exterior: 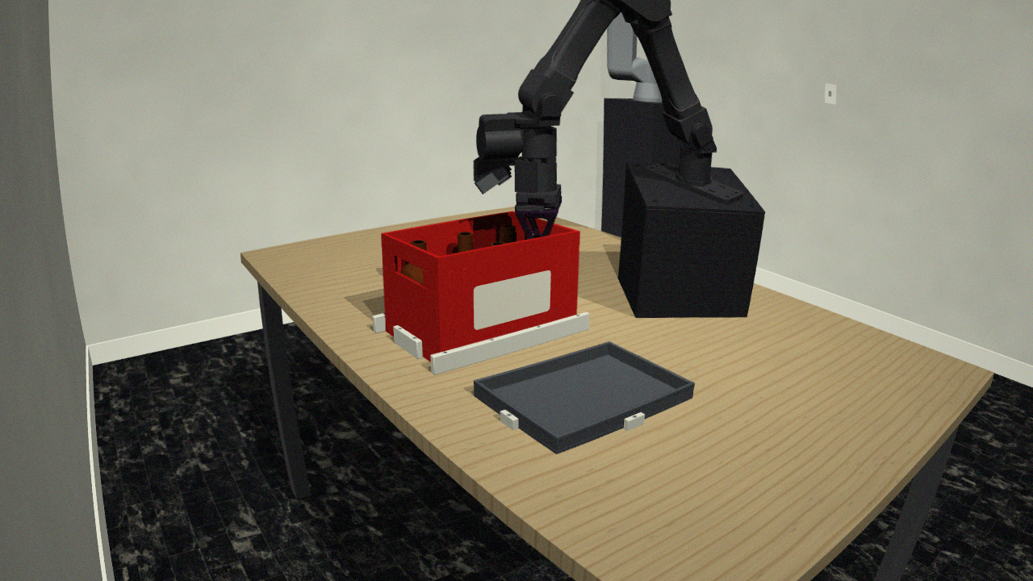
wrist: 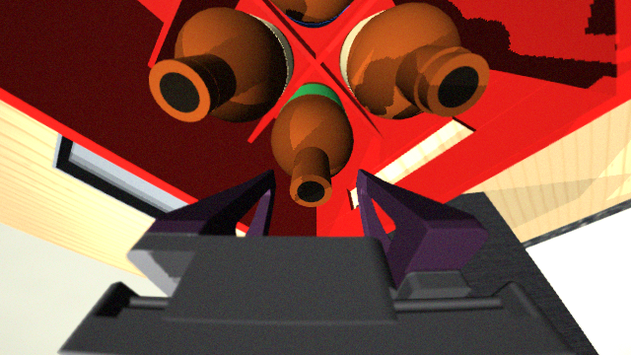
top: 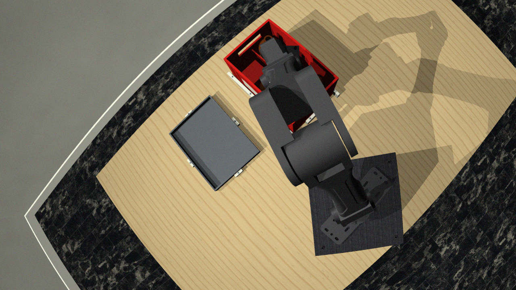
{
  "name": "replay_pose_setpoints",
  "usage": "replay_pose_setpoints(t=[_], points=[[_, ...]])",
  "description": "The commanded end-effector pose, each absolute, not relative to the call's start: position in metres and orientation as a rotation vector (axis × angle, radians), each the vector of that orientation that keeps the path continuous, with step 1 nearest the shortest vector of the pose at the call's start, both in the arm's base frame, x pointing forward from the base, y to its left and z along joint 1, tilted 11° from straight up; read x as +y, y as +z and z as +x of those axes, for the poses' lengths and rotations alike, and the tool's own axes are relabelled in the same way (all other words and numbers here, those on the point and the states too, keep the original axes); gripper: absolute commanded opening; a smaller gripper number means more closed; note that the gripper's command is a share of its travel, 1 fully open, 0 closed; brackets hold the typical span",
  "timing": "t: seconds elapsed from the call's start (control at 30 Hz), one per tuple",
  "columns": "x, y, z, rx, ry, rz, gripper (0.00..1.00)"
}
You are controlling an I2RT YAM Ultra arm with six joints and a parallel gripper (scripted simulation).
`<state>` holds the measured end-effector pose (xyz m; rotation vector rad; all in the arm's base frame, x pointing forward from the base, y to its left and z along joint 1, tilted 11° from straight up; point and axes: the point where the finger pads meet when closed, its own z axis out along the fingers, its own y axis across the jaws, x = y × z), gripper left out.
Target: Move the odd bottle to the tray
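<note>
The red crate [top: 242, 76] [exterior: 411, 311] [wrist: 434, 170] holds brown bottles. Four show in the wrist view: a green-labelled bottle [wrist: 313, 130] nearest me, a bottle at upper left [wrist: 246, 46], a bottle at upper right [wrist: 404, 54] and a blue-labelled bottle [wrist: 315, 7] at the top edge. The fifth is out of that view. My gripper [exterior: 537, 234] [wrist: 315, 177] is open, pointing down inside the crate's near-arm end. Its fingers stand either side of the green-labelled bottle's neck, with gaps on both sides. I cannot tell which neck differs. The grey tray [top: 216, 140] [exterior: 585, 390] is empty.
White blocks sit along the crate's base, such as the long strip [exterior: 509, 343], and small blocks [top: 238, 172] [exterior: 633, 420] sit at the tray's edges. The arm stands on a black pedestal [exterior: 693, 260]. The crate's walls rise around the fingertips.
</note>
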<state>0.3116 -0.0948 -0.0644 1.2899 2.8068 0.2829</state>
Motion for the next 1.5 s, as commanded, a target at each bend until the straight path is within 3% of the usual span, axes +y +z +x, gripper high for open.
replay_pose_setpoints(t=[0.0, 1.47], points=[[-0.0958, -0.0648, 0.3122, 2.789, 0.266, 1.286, 0.61], [-0.0943, -0.0681, 0.3129, 2.795, 0.266, 1.281, 0.61]])
